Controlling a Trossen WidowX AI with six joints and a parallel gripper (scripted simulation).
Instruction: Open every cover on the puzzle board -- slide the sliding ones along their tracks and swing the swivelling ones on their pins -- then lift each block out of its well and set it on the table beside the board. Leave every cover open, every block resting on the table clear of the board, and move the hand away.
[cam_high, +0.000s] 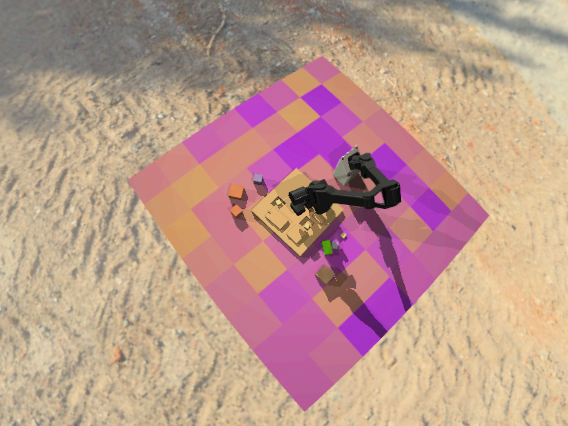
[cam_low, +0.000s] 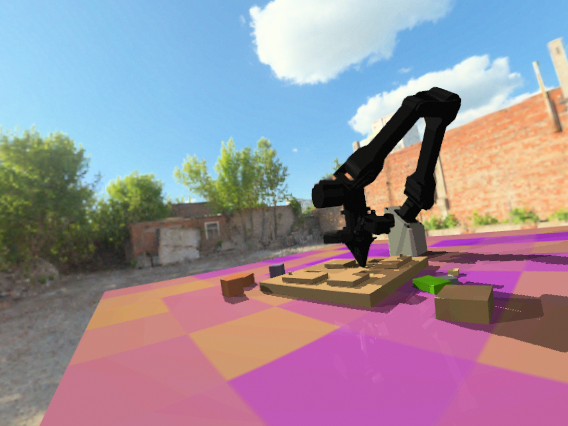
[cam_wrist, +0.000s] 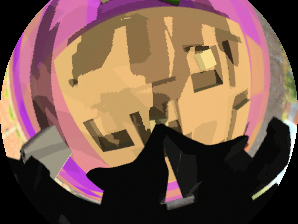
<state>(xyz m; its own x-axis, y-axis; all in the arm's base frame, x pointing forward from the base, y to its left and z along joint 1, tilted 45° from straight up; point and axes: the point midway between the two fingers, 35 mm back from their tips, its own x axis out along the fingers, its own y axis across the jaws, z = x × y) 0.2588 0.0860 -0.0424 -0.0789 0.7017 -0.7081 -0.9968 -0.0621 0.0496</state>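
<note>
The tan puzzle board (cam_high: 295, 180) (cam_low: 320, 296) lies on the table with raised tan covers (cam_high: 276, 220) (cam_low: 305, 276) on top. A pale yellow block (cam_high: 307, 225) (cam_wrist: 205, 59) sits in an uncovered well. Another pale block (cam_high: 278, 202) shows in a second opening. In the wrist view an uncovered well (cam_wrist: 115, 140) at the lower left looks dark and empty. My gripper (cam_low: 363, 265) (cam_wrist: 158, 127) is shut and empty, tips low over the board beside a pale patch in an opening. The arm hides part of the board. A small pale yellow block (cam_high: 343, 235) (cam_low: 453, 272) rests on the table.
Beside the board are a green block (cam_high: 327, 247) (cam_low: 431, 284), a grey block (cam_high: 335, 245) and a brown block (cam_high: 325, 274) (cam_low: 464, 302). On the other side are two orange blocks (cam_high: 236, 191) and a blue-grey block (cam_high: 258, 178) (cam_low: 276, 270). The arm's grey base (cam_high: 345, 169) (cam_low: 407, 240) stands behind the board.
</note>
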